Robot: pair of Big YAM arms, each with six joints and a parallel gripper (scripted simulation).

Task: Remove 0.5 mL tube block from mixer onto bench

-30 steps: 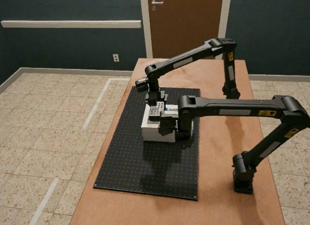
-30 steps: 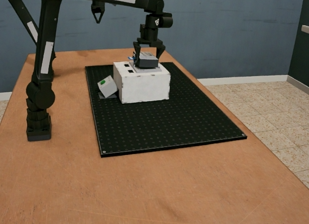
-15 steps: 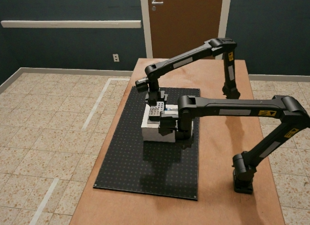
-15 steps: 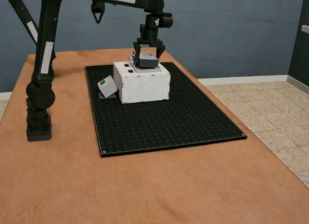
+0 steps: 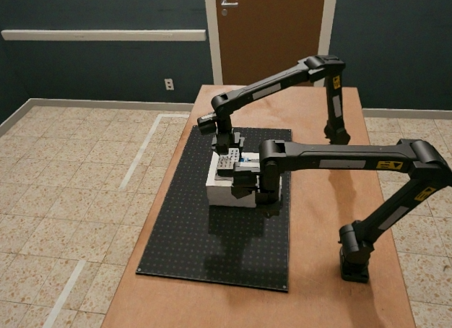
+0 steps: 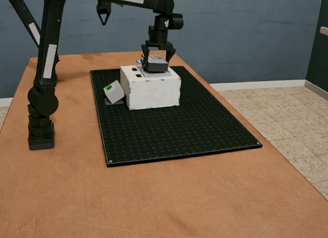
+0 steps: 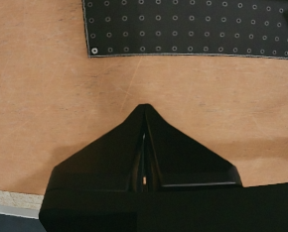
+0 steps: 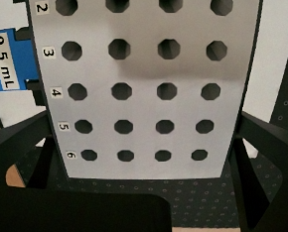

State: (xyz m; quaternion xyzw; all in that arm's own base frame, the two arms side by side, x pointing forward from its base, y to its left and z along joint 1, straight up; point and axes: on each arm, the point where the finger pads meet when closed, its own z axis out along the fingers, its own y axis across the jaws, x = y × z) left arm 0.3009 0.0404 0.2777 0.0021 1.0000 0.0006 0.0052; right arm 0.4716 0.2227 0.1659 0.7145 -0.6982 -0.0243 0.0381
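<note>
The 0.5 mL tube block [image 5: 229, 162] [image 6: 157, 67] [image 8: 143, 110] is grey, with rows of round holes, and appears level on the grey plate of the white mixer [image 5: 230, 196] [image 6: 154, 94]. A blue part labelled 0.5 mL [image 8: 25, 58] [image 6: 138, 62] is at the block's front side. My right gripper [image 6: 157, 65] [image 8: 144, 115] is shut on the block, one finger at its front side and one at its back. My left gripper [image 7: 144, 114] [image 6: 104, 24] is shut and empty, high above the table. The rear lip and lever details are hidden.
The mixer stands on the black perforated board [image 5: 175, 240] [image 6: 185, 136] [image 7: 133, 35]. A tilted grey box with a green display [image 6: 113, 92] is at the mixer's front. The left arm [image 5: 328, 157] crosses in front of the mixer in the top view.
</note>
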